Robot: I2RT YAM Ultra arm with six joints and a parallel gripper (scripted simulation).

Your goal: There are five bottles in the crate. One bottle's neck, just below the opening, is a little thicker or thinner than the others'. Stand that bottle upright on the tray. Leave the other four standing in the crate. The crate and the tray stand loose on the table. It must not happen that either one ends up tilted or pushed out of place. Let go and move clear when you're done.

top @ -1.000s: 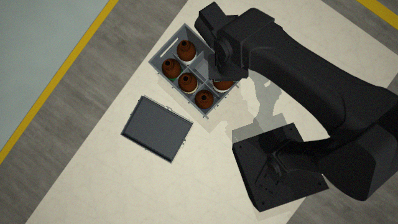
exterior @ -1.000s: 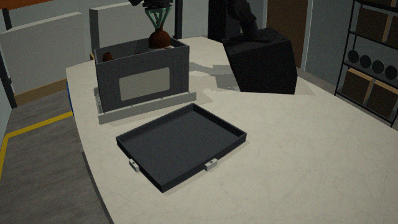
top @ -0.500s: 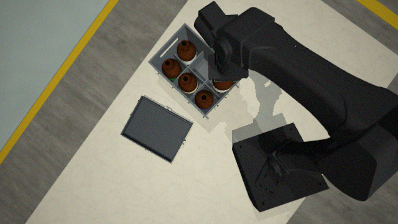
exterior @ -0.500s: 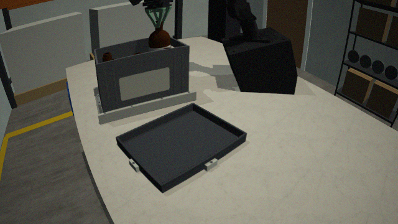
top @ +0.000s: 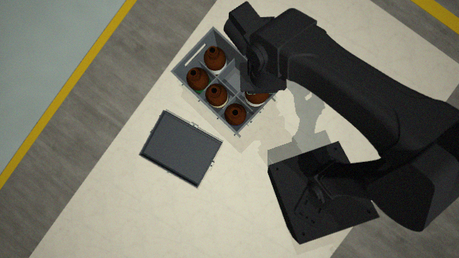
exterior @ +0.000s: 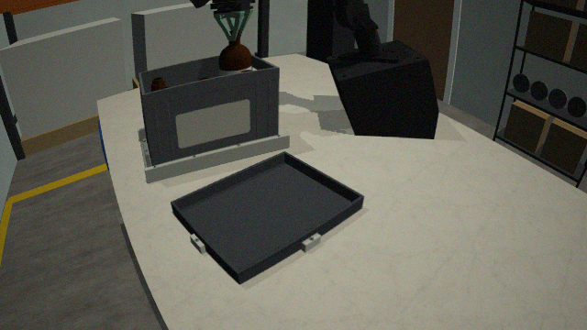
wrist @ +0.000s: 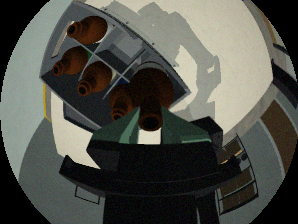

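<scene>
pincer (exterior: 235, 38) (wrist: 150, 110) pinches a brown bottle (exterior: 235, 57) (wrist: 151, 90) by its neck, shoulder above the crate's rim (top: 191, 86) (exterior: 210, 83) (wrist: 55, 86).

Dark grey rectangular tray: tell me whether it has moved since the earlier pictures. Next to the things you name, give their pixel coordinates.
No, the dark grey rectangular tray (top: 181, 148) (exterior: 268, 215) (wrist: 77, 119) keeps its place and angle beside the black block-shaped base (top: 305, 231) (exterior: 390, 107).
</scene>
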